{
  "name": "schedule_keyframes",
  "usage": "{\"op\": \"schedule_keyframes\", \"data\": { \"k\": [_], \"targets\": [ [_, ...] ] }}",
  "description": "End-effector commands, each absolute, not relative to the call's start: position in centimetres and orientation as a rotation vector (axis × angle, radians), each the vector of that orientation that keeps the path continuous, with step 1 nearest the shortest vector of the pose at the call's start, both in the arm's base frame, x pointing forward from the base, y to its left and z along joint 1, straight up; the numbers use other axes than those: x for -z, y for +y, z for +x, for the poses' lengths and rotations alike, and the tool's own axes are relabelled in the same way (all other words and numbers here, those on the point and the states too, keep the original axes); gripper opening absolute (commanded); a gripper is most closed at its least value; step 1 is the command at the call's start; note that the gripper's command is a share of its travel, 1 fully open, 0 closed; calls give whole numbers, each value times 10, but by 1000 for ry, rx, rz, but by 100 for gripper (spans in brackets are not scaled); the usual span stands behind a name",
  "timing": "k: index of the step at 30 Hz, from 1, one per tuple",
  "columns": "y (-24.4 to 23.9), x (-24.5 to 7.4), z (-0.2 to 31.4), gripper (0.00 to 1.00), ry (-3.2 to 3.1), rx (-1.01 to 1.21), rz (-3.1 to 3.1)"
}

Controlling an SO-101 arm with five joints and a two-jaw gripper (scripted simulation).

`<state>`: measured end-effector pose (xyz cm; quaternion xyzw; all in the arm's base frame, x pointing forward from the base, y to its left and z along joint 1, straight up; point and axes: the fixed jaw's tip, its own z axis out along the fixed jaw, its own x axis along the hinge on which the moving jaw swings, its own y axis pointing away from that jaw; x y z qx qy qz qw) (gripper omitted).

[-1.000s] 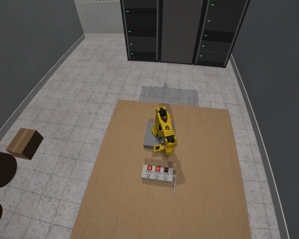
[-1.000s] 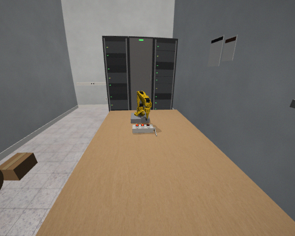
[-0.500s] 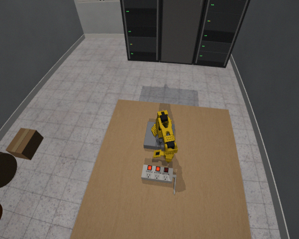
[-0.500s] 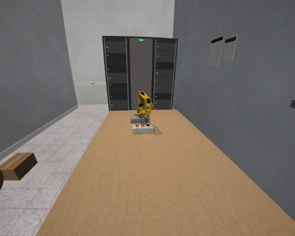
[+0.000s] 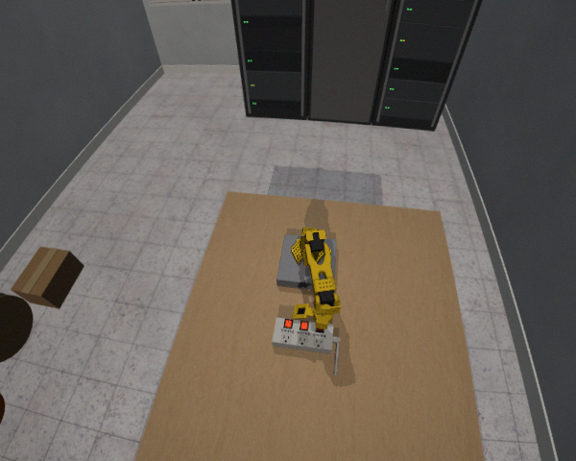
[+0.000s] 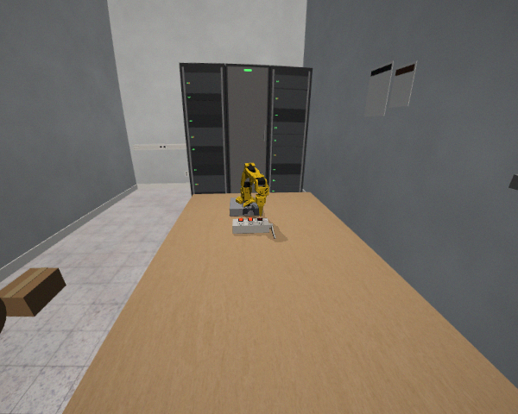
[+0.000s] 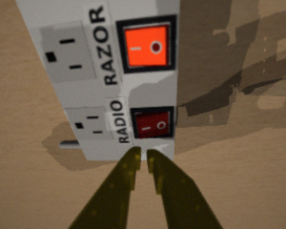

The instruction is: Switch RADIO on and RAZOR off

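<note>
Power strip point(image 5: 301, 337): lies face up on the table point(image 5: 387, 317), at 6 o'clock from the arm base point(image 5: 287, 270) in the top view; its cord stub point(image 5: 336, 354) leaves the end at 3 o'clock.
Third switch point(image 5: 288, 323): at the 9 o'clock end, it glows red; I cannot read its label.
RAZOR switch point(image 7: 148, 46): bright orange-red, so it appears to be on.
RADIO switch point(image 7: 152, 123): dark red, so it appears to be off; it is the last one, at the cord end.
Claw point(image 7: 144, 154): pressed together and empty, the tips just at 6 o'clock from the RADIO switch in the wrist view, over the strip's end edge.
Step, as I judge: to push the RADIO rocker with the closed tips.
Risk 1: the tips are near the edge, so a push there may slide or tip the light strip.
Risk 2: a push on the wrong half of the rocker leaves it off.
Risk 3: too long a stroke may reach RAZOR in an uncontrolled way.
</note>
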<state>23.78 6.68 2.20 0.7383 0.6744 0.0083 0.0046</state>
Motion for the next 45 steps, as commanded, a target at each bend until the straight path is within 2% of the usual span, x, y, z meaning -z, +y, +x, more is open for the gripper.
{"op": "schedule_keyframes", "data": {
  "k": [1,45],
  "targets": [
    [65,-20,239,0,2119,-1,2319],
    [63,-15,240,0,2106,-1,2331]
  ]
}}
